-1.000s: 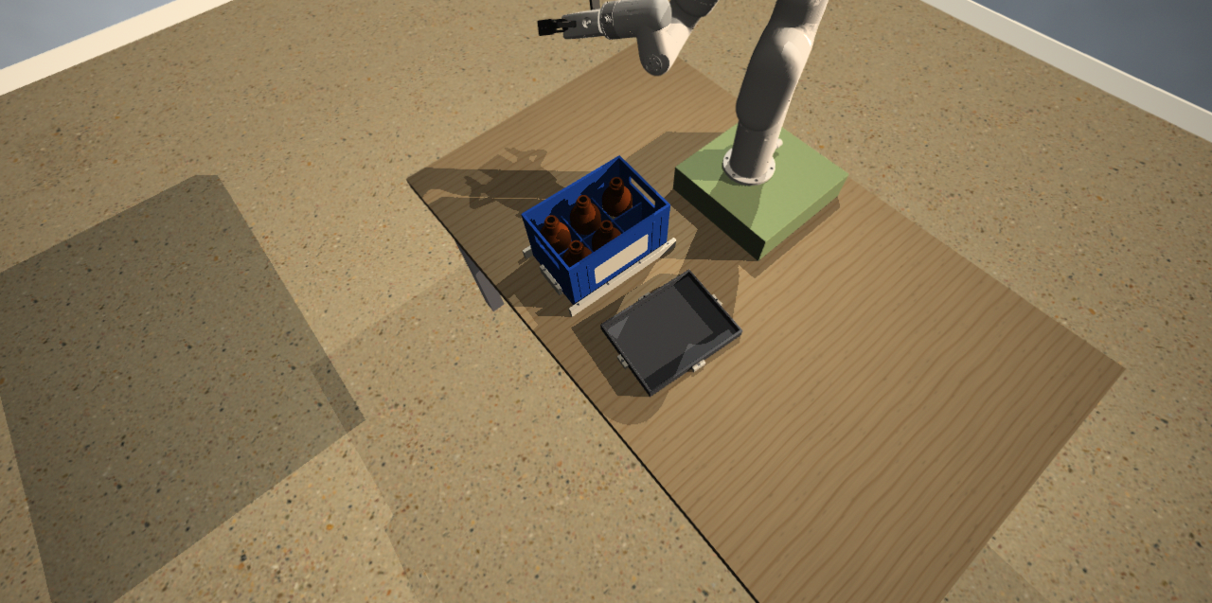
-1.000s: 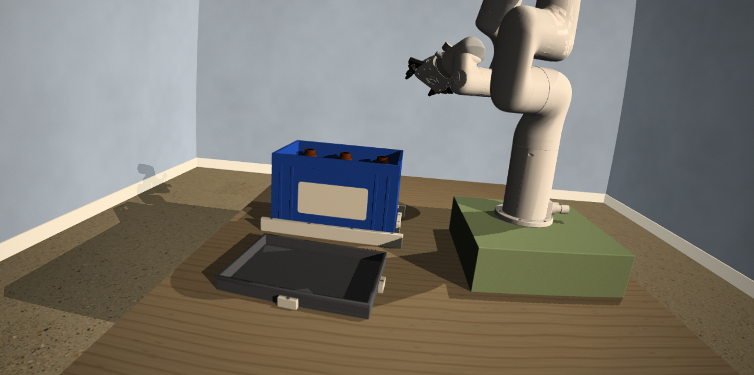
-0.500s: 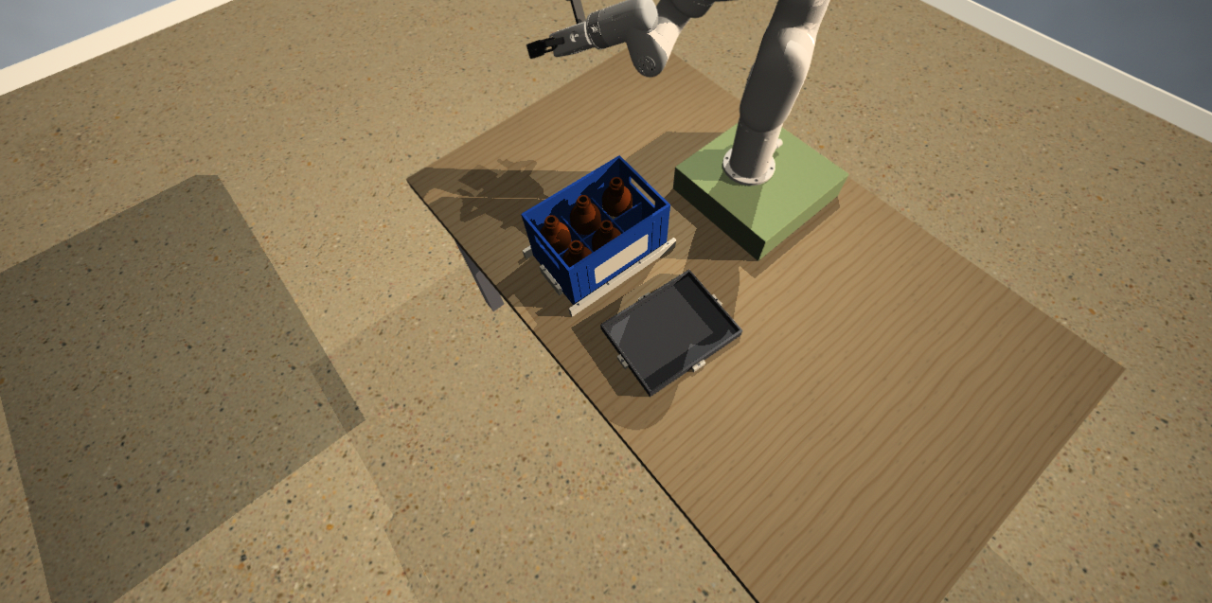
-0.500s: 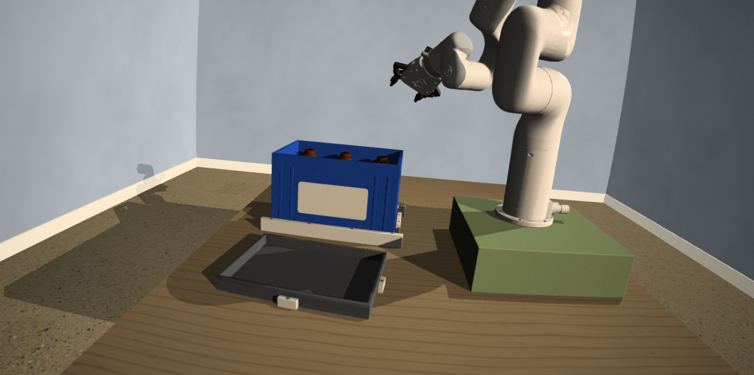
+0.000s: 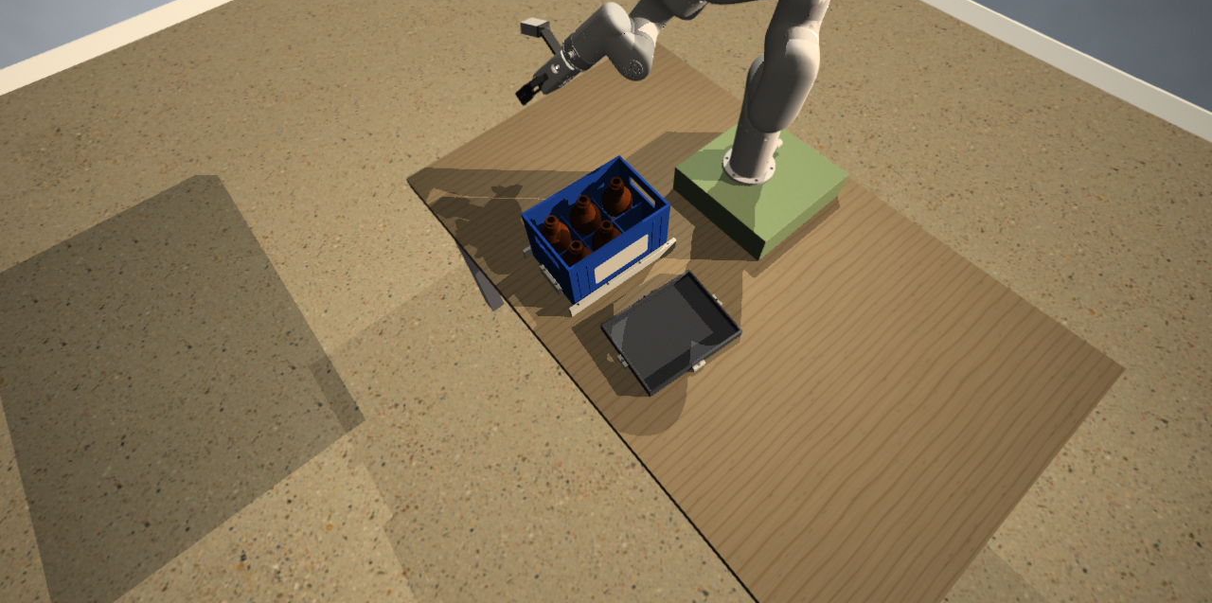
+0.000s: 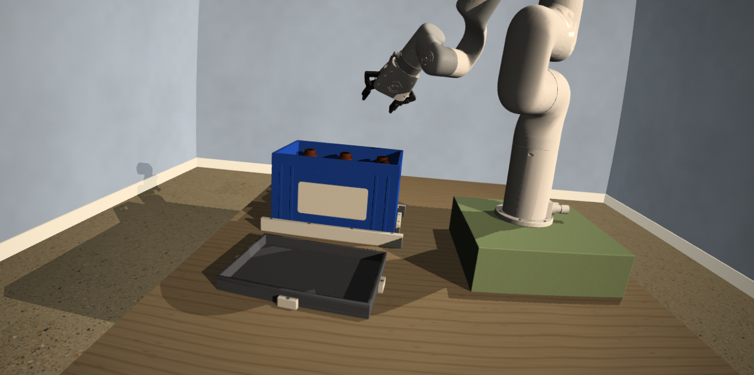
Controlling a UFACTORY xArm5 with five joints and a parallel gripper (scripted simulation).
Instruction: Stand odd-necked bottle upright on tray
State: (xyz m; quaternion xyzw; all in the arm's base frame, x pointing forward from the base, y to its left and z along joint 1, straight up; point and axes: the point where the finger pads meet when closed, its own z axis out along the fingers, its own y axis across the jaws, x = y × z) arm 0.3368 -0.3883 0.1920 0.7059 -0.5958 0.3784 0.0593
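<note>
A blue crate [image 5: 591, 235] stands on the wooden table and holds several brown bottles [image 5: 584, 213], all upright in its cells. In the exterior view only the bottle mouths [image 6: 344, 155] show above the crate's [image 6: 336, 186] rim. I cannot tell the neck widths apart at this size. A dark grey tray [image 5: 670, 331] lies empty in front of the crate, also seen in the exterior view [image 6: 306, 274]. My gripper [image 5: 526, 93] is open and empty. It hangs high above and behind the crate, tilted downward, in the exterior view [image 6: 388, 95].
The arm stands on a green base block [image 5: 759, 188] to the right of the crate, also in the exterior view [image 6: 538, 246]. The crate sits on a beige rail [image 6: 331, 231]. The table's left edge runs close to the crate and tray.
</note>
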